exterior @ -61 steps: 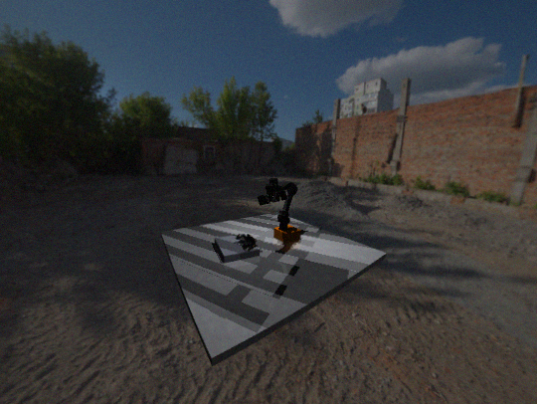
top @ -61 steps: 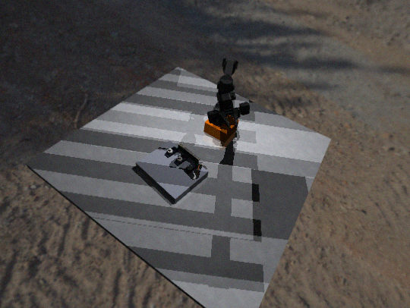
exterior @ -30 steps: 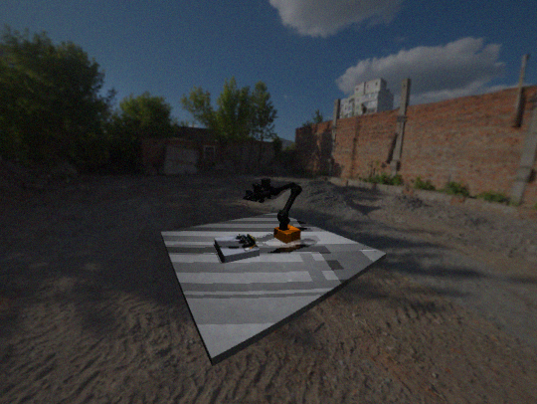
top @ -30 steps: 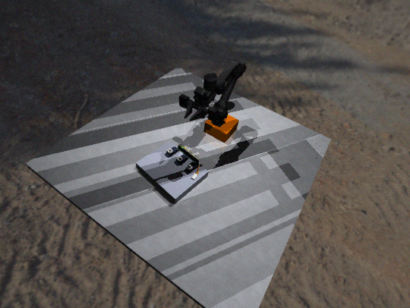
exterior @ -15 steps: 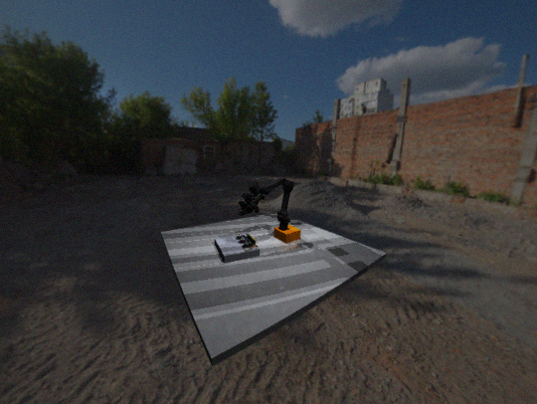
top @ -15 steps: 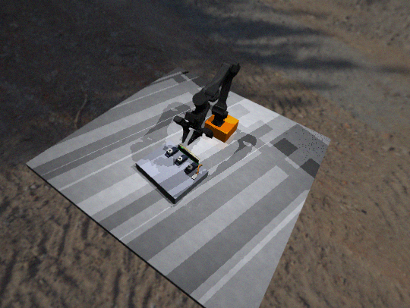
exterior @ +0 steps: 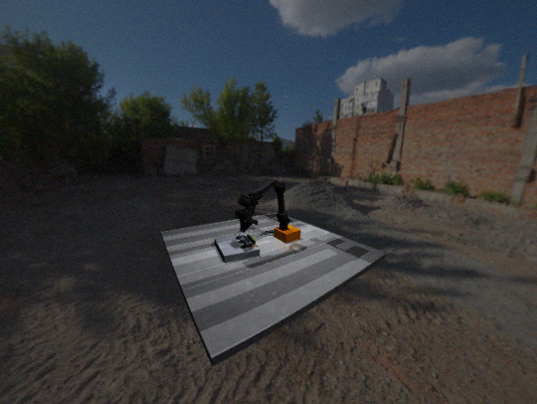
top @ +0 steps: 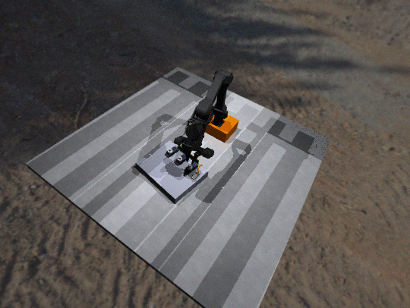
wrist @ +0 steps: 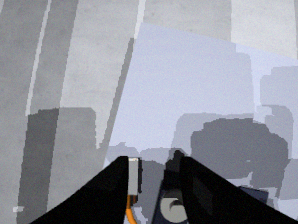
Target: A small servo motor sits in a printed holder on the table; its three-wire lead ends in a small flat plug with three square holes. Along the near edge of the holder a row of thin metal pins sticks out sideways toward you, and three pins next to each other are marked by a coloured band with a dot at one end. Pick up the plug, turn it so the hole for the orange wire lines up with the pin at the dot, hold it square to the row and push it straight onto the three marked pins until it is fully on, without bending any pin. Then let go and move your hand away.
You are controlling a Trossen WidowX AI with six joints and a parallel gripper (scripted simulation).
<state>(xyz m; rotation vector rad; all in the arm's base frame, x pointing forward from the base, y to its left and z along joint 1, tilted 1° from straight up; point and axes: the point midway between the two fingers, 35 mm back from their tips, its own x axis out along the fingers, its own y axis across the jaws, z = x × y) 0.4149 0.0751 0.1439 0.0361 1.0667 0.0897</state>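
The plug [top: 195,176] [wrist: 133,176] is a small pale piece with an orange wire [top: 200,167] [wrist: 130,210], at one corner of the pale holder plate [top: 175,193] [exterior: 238,255] [wrist: 190,70]. Three dark servos with white hubs stand in a row on the plate; the one nearest the plug [top: 190,168] shows in the wrist view as a white hub [wrist: 173,208]. My gripper [exterior: 243,230] [wrist: 154,165] points down above the plate, partly open and empty. In the wrist view the plug appears beside the left fingertip. The pins and coloured band are too small or hidden by the gripper.
The arm's orange base block [top: 223,129] [exterior: 287,234] stands behind the plate. The grey striped table top [top: 228,227] [exterior: 259,299] surrounds both. Shadows of the arm fall across the plate and table.
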